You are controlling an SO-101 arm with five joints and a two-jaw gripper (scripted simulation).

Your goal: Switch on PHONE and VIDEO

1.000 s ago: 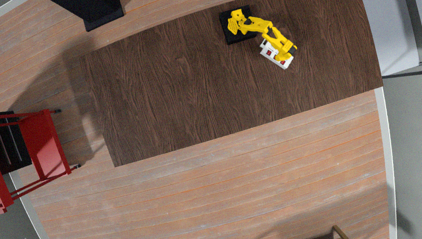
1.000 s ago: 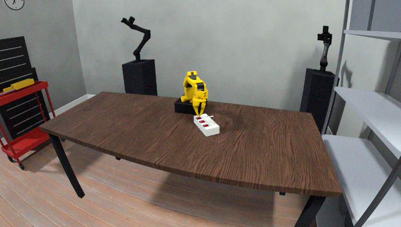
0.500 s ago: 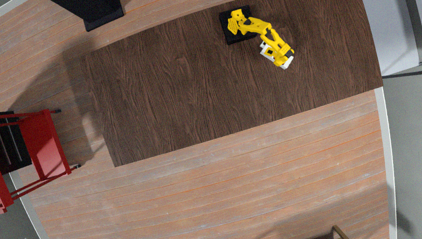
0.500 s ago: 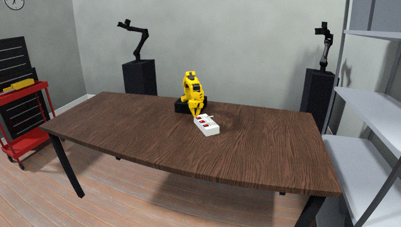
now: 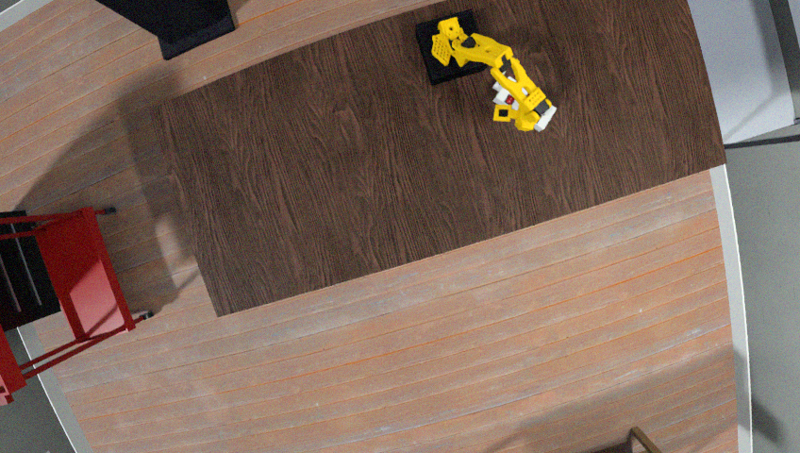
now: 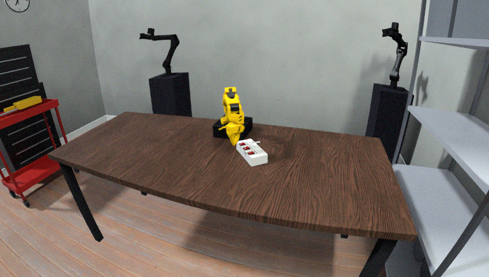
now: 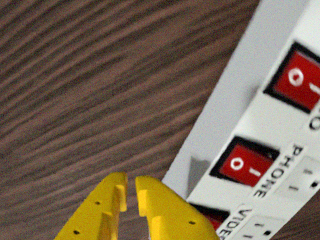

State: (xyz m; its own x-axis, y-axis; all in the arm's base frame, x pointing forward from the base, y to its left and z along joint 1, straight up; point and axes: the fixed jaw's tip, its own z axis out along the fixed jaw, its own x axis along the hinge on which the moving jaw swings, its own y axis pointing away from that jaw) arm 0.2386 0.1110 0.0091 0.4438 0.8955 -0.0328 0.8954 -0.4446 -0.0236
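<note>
The white power strip (image 7: 230, 103) (image 6: 255, 157) (image 5: 546, 119) lies flat on the table with its labelled face up. It has three red rocker switches. In the wrist view the PHONE switch (image 7: 244, 160) shows in full, and the third switch (image 7: 296, 80) sits further up. The VIDEO switch (image 7: 214, 216) is half hidden behind my right finger and looks darker. My gripper (image 7: 130, 186) (image 6: 234, 139) is shut and empty. Its tips hang just off the strip's long edge by the VIDEO end. In the overhead view the yellow arm (image 5: 519, 84) covers most of the strip and the fingertips.
The arm's black base (image 5: 435, 67) (image 6: 219, 129) stands close behind the strip on the brown table (image 6: 171, 161) (image 5: 337, 179). A red cart (image 6: 23, 143) stands off the table's left end, and grey shelves (image 6: 442, 130) stand to the right.
</note>
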